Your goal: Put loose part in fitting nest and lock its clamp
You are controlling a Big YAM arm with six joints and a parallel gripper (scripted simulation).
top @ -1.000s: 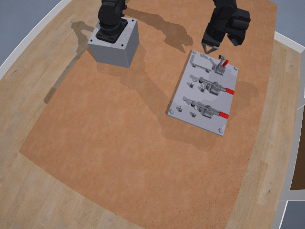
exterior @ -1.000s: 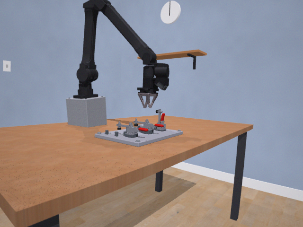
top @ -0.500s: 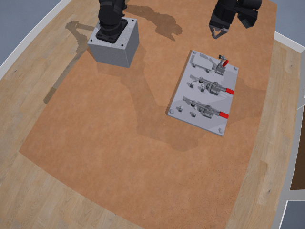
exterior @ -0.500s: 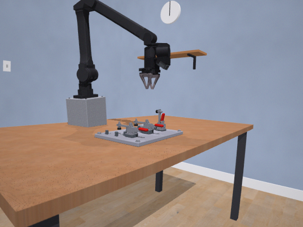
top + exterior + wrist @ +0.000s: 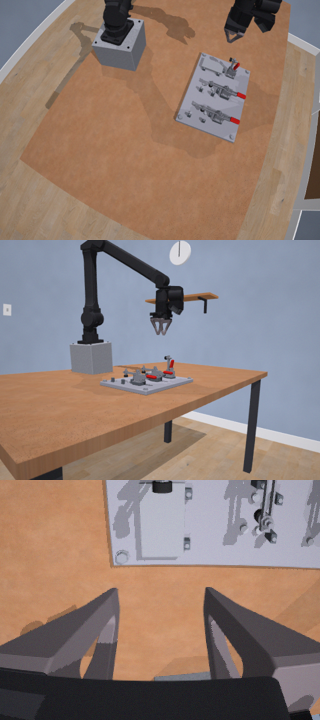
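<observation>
The grey fixture plate (image 5: 214, 96) lies on the table with three nests and three toggle clamps. A flat grey part (image 5: 210, 64) sits in the far nest; in the wrist view (image 5: 162, 523) it lies between side blocks. That nest's clamp stands with its red handle (image 5: 235, 66) upright and its bar lifted off the part; the handle also shows in the exterior view (image 5: 171, 363). The middle clamp (image 5: 227, 93) and near clamp (image 5: 221, 117) lie flat with red handles level. My gripper (image 5: 233, 38) (image 5: 161, 331) (image 5: 161, 598) hangs high above and beyond the far edge of the fixture, half open and empty.
The grey robot base block (image 5: 120, 49) stands at the back left of the table. A wall shelf (image 5: 182, 298) hangs behind the arm. The table's right edge (image 5: 286, 103) runs close beside the fixture.
</observation>
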